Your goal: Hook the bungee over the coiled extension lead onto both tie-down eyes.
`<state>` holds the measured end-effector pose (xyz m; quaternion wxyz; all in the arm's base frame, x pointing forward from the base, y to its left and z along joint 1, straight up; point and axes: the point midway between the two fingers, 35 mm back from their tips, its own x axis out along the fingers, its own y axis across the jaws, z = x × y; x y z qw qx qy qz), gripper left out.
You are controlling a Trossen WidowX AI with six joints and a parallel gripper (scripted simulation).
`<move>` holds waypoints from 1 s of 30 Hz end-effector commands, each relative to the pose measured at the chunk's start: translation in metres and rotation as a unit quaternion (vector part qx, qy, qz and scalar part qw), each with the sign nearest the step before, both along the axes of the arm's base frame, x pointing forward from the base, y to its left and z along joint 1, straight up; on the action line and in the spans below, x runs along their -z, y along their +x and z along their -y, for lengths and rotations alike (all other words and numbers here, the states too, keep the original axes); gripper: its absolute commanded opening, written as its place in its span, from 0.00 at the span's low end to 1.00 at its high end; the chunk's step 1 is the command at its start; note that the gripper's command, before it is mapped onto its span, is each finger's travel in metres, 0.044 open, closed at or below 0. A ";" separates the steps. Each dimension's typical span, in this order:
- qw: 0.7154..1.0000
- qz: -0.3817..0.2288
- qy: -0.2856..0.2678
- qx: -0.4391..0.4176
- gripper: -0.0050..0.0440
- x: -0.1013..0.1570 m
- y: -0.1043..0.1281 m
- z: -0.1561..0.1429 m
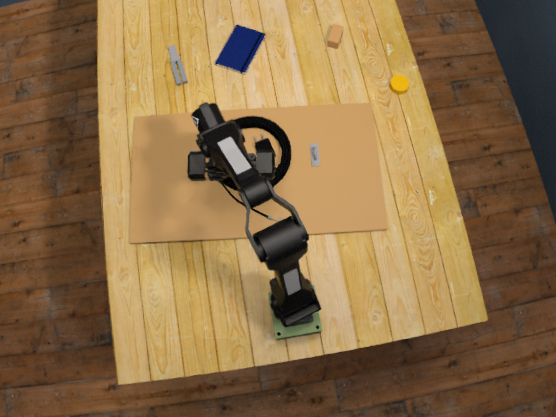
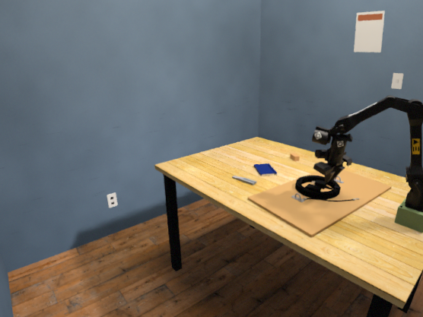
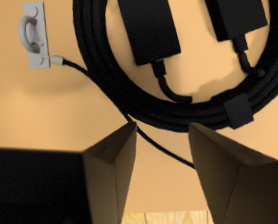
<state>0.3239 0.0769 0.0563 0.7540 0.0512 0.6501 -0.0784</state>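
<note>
The black coiled extension lead (image 1: 281, 143) lies on the brown board (image 1: 340, 191); its plug and socket sit inside the coil (image 3: 166, 93). One grey tie-down eye (image 3: 34, 35) is left of the coil, with a bungee hook on it. The thin black bungee (image 3: 160, 147) runs from that eye under the coil's edge and out across the board to its free end (image 1: 271, 217). The second eye (image 1: 314, 154) stands bare right of the coil. My gripper (image 3: 162, 129) hovers over the coil's near rim (image 2: 321, 183). Its fingers are apart, with the cord lying on the board below the gap.
A blue notebook (image 1: 240, 48), a grey tool (image 1: 179, 64), a tan block (image 1: 334, 36) and a yellow disc (image 1: 399, 83) lie on the table beyond the board. The arm's green base (image 1: 296, 321) is at the near edge.
</note>
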 end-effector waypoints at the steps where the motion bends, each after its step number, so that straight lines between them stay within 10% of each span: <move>1: 0.998 0.013 0.015 0.059 0.41 -0.010 -0.003 0.005; 30: 0.919 0.001 0.059 0.391 0.41 -0.007 -0.034 0.030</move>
